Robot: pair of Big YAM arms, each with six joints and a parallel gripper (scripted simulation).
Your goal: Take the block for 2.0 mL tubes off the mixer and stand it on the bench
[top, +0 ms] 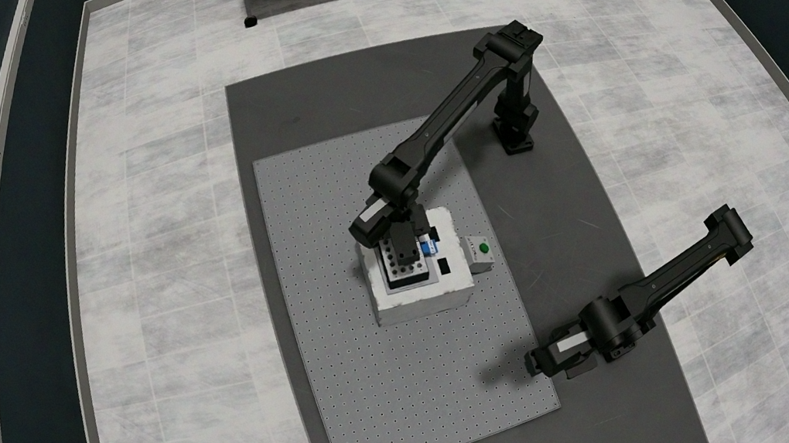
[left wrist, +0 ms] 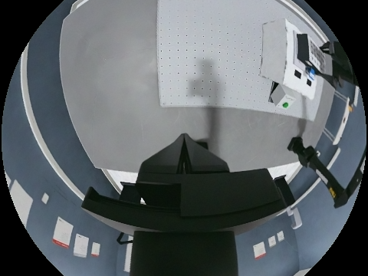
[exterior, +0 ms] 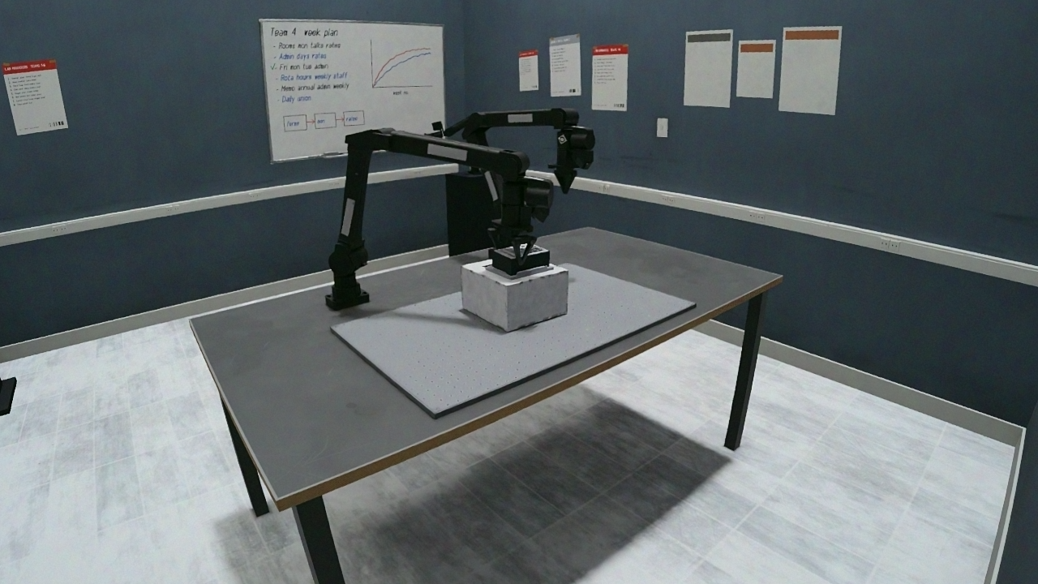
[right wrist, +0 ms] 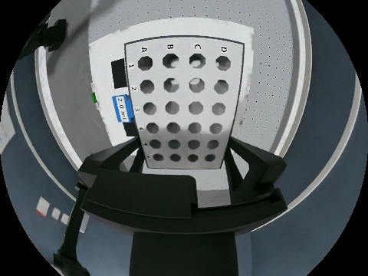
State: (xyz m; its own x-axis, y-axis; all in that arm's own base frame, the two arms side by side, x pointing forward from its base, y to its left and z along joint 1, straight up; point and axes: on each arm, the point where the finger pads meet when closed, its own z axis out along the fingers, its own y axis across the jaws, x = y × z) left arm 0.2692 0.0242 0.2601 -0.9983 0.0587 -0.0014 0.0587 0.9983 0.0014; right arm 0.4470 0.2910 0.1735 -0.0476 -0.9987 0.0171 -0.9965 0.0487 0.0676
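the block for 2.0 ml tubes [top: 416, 272] [exterior: 505, 263] [left wrist: 316, 54] [right wrist: 184, 97] was seated on top of the mixer [top: 423, 305] [exterior: 508, 294] [left wrist: 274, 51] [right wrist: 104, 54], which stood on the perforated board [top: 331, 385] [exterior: 435, 377] [left wrist: 180, 92] [right wrist: 272, 77] that lay on the worktop [top: 616, 442] [exterior: 268, 406] [left wrist: 115, 96] [right wrist: 69, 100]. the right gripper [top: 405, 256] [exterior: 522, 255] [left wrist: 317, 60] [right wrist: 184, 138] was positioned over the block, its fingers spread wide and pinching the block from two opposite sides. the upper face of the block carried columns a to d and rows 1 to 6 of round holes. a blue tab [top: 429, 247] [left wrist: 310, 73] [right wrist: 123, 109] marked 2.0 ml was located beside the column a side. the left gripper [top: 580, 368] [exterior: 565, 190] [left wrist: 184, 138] [right wrist: 58, 34] was suspended above the worktop, well apart from the mixer, with its fingers pressed together on nothing. a small control box [top: 475, 258] [left wrist: 282, 96] with a green button [top: 483, 248] [left wrist: 285, 105] [right wrist: 93, 97] was located just beside the mixer. the condition of the lever could not be determined.
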